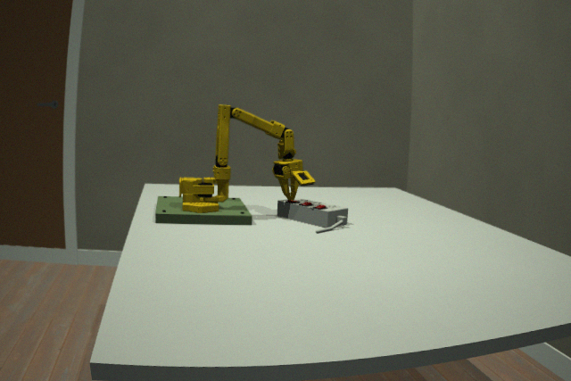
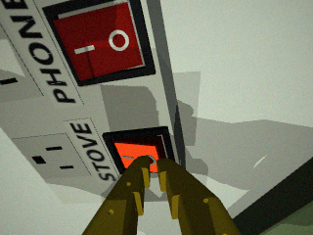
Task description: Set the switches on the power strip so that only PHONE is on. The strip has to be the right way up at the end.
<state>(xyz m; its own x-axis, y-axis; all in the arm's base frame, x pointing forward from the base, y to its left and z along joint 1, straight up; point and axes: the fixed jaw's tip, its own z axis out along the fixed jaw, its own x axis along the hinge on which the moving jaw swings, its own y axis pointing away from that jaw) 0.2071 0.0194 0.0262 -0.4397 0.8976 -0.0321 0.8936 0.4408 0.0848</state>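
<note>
Left of the pincer point(image 1: 290, 197) stands the arm's green base point(image 1: 239, 218), near the strip's close end. The pincer itself hangs point-down over that end of the strip point(image 1: 318, 214), its two fingers drawn together with nothing between them.

Directly under the tips, in the wrist view, lies the STOVE rocker point(image 2: 134, 148). It glows bright orange, which I judge to mean on. The tips point(image 2: 153, 172) appear to be on or just above its near edge; contact cannot be confirmed from this angle. Beyond the pincer, next along the strip, is the PHONE rocker point(image 2: 98, 40), a darker red, apparently off. A third rocker shows only in the exterior view, too small to read.

Right of the pincer the strip runs on across the table point(image 1: 415, 275), right way up, switches skyward, with a short cord point(image 1: 329, 227) stubbed out at the far end.

Handling: the strip looks a rigid, boxy body, light enough to slide or tip under an off-centre push. No grasp seems needed; press straight down on the rocker's raised half with closed tips. The rocker faces look smooth, so a slanted poke may skid off.
</note>
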